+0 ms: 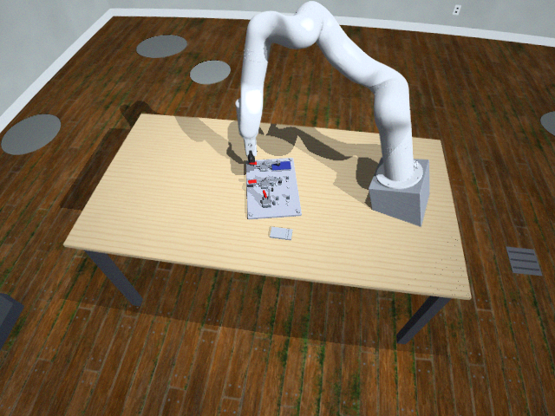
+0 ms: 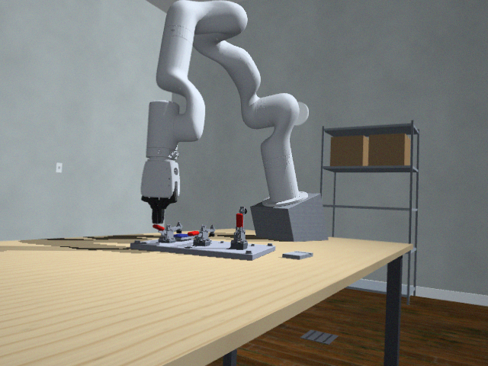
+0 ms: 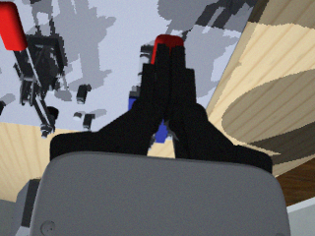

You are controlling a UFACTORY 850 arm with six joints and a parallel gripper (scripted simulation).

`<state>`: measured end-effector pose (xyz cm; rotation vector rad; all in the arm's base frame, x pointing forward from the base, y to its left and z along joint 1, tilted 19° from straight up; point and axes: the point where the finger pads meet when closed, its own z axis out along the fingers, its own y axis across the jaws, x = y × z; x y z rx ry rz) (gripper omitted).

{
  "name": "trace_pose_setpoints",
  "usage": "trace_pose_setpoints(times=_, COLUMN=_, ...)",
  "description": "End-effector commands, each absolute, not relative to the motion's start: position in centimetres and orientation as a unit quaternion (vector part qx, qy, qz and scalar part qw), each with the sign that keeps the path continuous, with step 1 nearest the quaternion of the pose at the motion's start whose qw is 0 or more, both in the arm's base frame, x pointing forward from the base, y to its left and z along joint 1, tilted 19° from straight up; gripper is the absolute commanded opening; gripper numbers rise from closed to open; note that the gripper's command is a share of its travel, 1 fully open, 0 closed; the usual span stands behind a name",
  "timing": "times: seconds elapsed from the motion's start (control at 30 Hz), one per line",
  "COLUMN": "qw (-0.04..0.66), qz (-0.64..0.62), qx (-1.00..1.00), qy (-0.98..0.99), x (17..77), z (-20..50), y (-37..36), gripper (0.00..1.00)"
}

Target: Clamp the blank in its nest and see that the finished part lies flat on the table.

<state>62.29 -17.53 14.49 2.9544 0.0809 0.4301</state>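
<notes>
Wooden table (image 1: pixel 179 215) in a grey room; fixture plate (image 1: pixel 293 197) near its middle.
Gripper (image 2: pixel 158 220) closed tight, empty, tips on the far red handle (image 2: pixel 158 227); blank (image 1: pixel 281 165) in the far nest; finished part (image 1: pixel 280 233) flat on the table, just in front of the plate.

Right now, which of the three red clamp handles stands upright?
The handle nearest the finished part; the other two lie low, one under the tool.

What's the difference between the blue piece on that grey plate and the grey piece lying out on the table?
The blue piece sits on the fixture plate, at its far end beside a lowered red clamp handle; the grey piece lies flat on the bare table, off the plate. One is blue, the other plain grey. Both are small, flat rectangular blocks of similar size.
</notes>
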Motion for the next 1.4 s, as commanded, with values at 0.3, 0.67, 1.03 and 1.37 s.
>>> trace_pose_setpoints(times=0.3, qw=0.078, qz=0.145, qx=0.986, qy=0.027, x=62.42, z=14.41, y=-17.56, gripper=0.0)
trace_pose_setpoints(times=0.67, qw=0.078, qz=0.145, qx=0.986, qy=0.027, x=62.46, z=14.27, y=-17.58, gripper=0.0)
trace_pose_setpoints(times=1.03, qw=0.078, qz=0.145, qx=0.986, qy=0.027, x=62.48, z=14.22, y=-17.59, gripper=0.0)
trace_pose_setpoints(times=1.37, qw=0.078, qz=0.145, qx=0.986, qy=0.027, x=62.54, z=14.03, y=-17.61, gripper=0.0)
